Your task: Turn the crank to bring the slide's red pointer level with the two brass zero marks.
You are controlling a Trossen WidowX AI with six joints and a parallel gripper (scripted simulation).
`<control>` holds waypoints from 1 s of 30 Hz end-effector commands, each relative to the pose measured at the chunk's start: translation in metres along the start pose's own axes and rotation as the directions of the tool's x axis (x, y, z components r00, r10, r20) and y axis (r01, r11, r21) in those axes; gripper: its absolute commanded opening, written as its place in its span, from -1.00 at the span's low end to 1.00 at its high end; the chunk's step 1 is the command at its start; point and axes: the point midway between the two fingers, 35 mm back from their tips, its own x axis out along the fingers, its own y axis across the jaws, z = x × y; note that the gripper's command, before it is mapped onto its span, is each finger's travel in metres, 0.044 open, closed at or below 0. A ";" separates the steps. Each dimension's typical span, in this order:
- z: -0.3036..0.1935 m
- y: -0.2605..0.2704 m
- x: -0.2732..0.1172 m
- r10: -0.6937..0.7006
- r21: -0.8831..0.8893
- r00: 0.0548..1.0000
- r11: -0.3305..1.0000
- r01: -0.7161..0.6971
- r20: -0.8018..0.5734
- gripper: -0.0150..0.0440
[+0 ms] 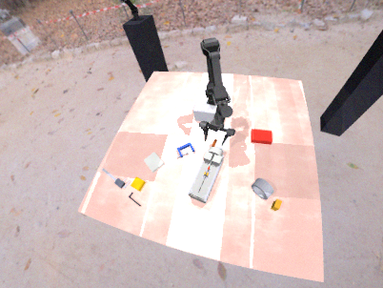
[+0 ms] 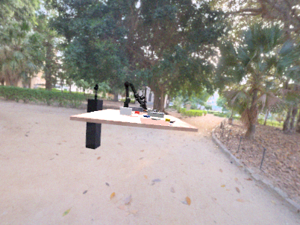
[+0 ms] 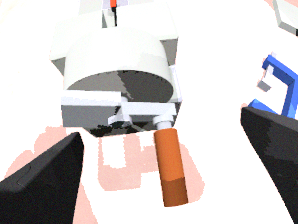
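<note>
The machine [image 1: 200, 185] [image 2: 155, 114] [image 3: 117, 52] is a long grey box with a slot along its top and a rounded housing at the crank end. Its red pointer [image 1: 209, 168] [image 3: 113, 3] sits a little nearer the crank than the brass zero marks [image 1: 206, 174]; the marks are out of the wrist view. The crank arm [image 3: 147, 109] carries an orange handle [image 1: 213, 142] [image 3: 170, 162]. My gripper [image 1: 215, 140] [image 3: 164, 127] is open and empty. In the wrist view its fingers stand wide, one on each side of the handle; no contact shows.
A blue bracket [image 1: 186, 146] [image 3: 281, 70] and a pale tile [image 1: 153, 162] lie beside the machine. Farther out are a yellow block [image 1: 138, 183], a black hex key [image 1: 135, 199], a red block [image 1: 261, 136], a grey ring [image 1: 262, 189] and an orange block [image 1: 276, 205]. A white box [image 1: 202, 113] stands behind the gripper.
</note>
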 end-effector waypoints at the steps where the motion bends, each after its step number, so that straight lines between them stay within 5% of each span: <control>1: -0.005 -0.001 0.004 -0.005 0.001 1.000 1.000 0.005 -0.003 1.00; 30: -0.040 -0.003 0.035 -0.005 0.000 1.000 1.000 0.005 -0.004 1.00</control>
